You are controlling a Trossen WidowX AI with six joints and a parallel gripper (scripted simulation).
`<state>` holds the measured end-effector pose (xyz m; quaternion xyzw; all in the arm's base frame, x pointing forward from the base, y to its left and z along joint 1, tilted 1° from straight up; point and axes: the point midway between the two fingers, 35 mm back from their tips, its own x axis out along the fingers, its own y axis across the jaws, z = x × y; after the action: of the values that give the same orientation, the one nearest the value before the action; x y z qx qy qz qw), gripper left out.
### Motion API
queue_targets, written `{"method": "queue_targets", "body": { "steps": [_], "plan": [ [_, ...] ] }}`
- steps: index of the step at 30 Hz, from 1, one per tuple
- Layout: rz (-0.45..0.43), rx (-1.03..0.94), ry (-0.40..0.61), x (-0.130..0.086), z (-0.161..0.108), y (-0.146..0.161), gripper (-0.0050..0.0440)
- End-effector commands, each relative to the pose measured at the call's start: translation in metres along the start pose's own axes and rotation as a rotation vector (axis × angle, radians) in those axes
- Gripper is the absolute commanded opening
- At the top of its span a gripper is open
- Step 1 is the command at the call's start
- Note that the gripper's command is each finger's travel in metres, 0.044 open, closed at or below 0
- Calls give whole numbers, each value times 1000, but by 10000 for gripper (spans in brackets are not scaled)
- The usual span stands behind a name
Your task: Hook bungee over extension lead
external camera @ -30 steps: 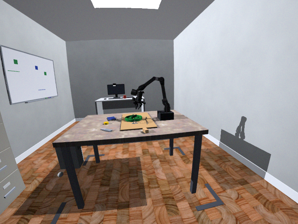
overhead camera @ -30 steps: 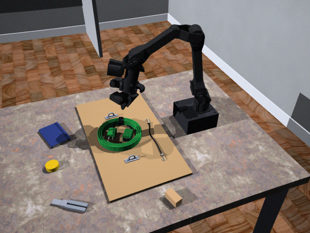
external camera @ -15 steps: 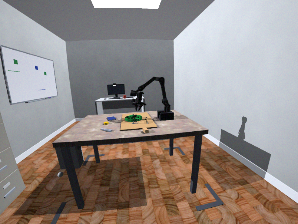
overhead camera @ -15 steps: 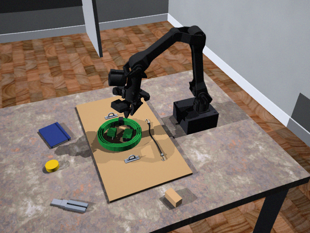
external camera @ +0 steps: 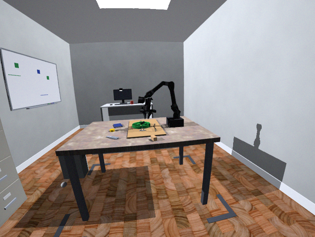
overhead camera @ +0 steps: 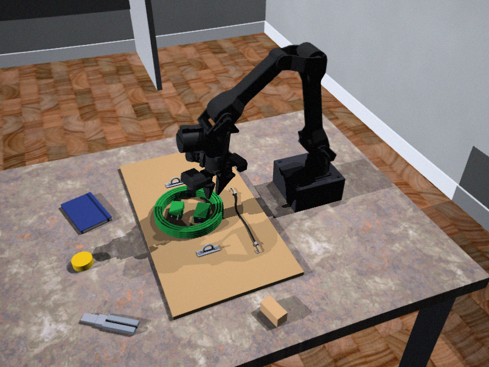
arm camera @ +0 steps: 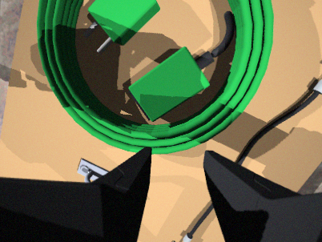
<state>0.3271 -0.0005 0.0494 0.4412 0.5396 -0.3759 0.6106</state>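
The green coiled extension lead [overhead camera: 188,215] lies flat on the tan board [overhead camera: 221,260], with its green plug [arm camera: 123,18] and socket block [arm camera: 168,84] inside the ring. The black bungee [overhead camera: 244,223] lies loose on the board to the right of the coil, a metal hook at each end. One tie-down eye [overhead camera: 174,182] sits behind the coil and the other [overhead camera: 207,250] in front of it. My gripper [overhead camera: 213,189] hangs just above the coil's back right rim, partly open and empty. In the wrist view the fingertips stand over bare board at the coil's edge [arm camera: 156,76], with the far eye [arm camera: 90,170] beside one finger and the bungee [arm camera: 256,140] on the other side.
A blue notebook [overhead camera: 86,211], a yellow disc [overhead camera: 82,260] and a grey tool [overhead camera: 109,322] lie on the table left of the board. A small wooden block [overhead camera: 273,310] sits near the front edge. The arm's base [overhead camera: 308,181] stands to the right of the board.
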Motion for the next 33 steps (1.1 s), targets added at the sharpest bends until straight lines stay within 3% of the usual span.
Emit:
{"method": "queue_targets", "body": {
  "steps": [1, 33],
  "plan": [
    [-15, 47, 7, 1, -20, 2, 150],
    [-121, 302, 10, 9, -128, -10, 150]
  ]
}}
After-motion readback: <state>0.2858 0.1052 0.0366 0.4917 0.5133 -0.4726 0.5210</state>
